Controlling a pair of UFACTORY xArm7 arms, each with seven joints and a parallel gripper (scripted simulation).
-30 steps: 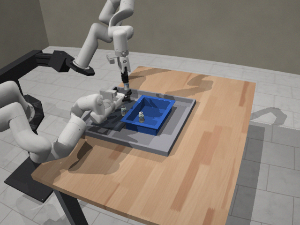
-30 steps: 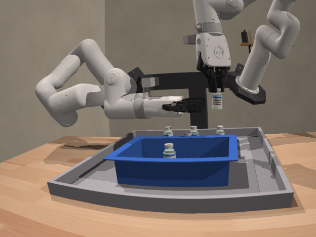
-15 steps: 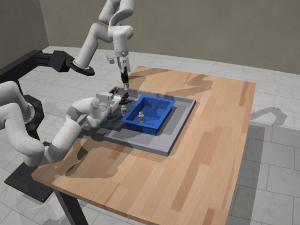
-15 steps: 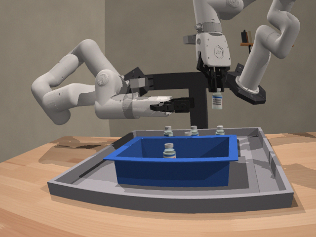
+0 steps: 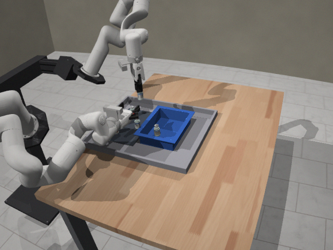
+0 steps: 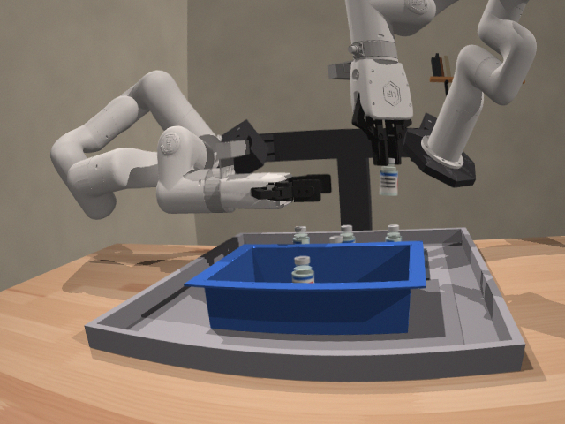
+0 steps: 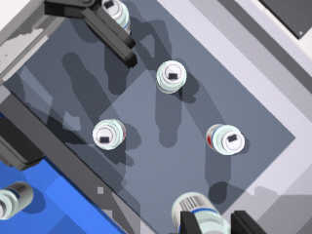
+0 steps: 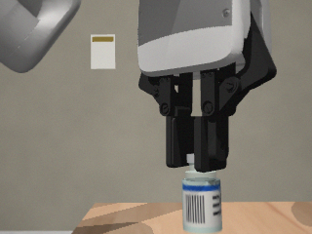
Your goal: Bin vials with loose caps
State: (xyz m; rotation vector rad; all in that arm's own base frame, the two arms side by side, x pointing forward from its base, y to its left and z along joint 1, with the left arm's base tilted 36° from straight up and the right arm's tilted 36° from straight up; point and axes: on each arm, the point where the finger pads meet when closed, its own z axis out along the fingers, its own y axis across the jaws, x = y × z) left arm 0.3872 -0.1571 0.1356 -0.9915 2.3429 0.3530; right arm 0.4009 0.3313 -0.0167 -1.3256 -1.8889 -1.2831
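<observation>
Nearest, my left tool was narrow, shut on the cap end of the raised vial, which hung upright, its labelled body free. Beside it and apart, my right tool was wide and lay level, holding nothing. I judged the step to be the cap test; whether the twist was done, I could not tell. A sound test called for a square grip on the body, a small coaxial turn and a stop at firm resistance; letting go above risked breakage. Farther down, four vials stood on the mat; a loose-capped one belonged, lowered gently, in the bin, clear of the vial inside.
</observation>
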